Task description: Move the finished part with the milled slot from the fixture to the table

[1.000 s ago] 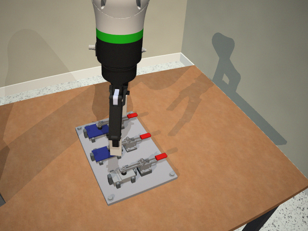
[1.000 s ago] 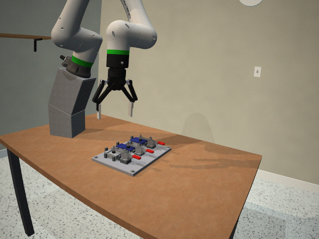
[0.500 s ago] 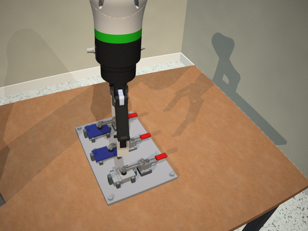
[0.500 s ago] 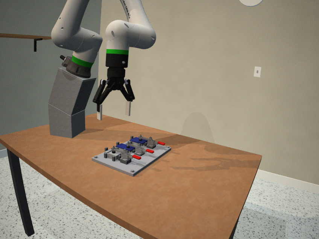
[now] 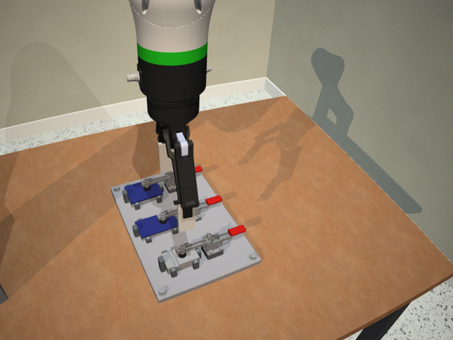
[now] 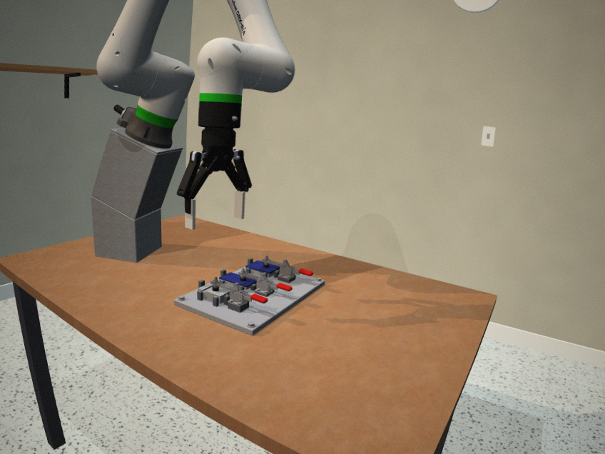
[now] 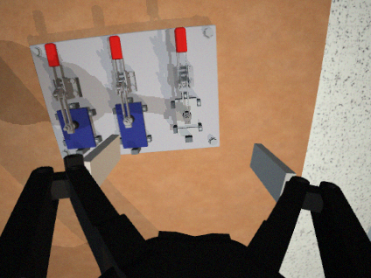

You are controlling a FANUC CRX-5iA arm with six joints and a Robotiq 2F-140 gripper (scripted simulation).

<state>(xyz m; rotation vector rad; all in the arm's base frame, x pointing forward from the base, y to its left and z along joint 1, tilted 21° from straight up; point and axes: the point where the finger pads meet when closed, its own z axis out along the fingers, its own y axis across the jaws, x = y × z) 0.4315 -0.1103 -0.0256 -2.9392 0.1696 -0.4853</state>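
A grey fixture plate (image 5: 182, 234) lies on the wooden table and holds three nests in a row. Two blue blanks (image 5: 143, 192) (image 5: 153, 225) sit in the far and middle nests. The pale grey finished part (image 5: 179, 257) sits in the near nest. A toggle clamp with a red handle (image 5: 236, 230) reaches over each part. In the wrist view the blanks (image 7: 79, 128) (image 7: 132, 124) and the finished part (image 7: 187, 115) lie ahead of my fingers. My gripper (image 6: 214, 215) is wide open and empty, and hangs well above the table beside the plate (image 6: 249, 293). It also shows in the wrist view (image 7: 187, 163).
The robot's grey pedestal (image 6: 129, 200) stands at the table's back left corner. The table edge runs close to the right of the fixture in the wrist view (image 7: 315, 109). Walls stand behind the table on two sides.
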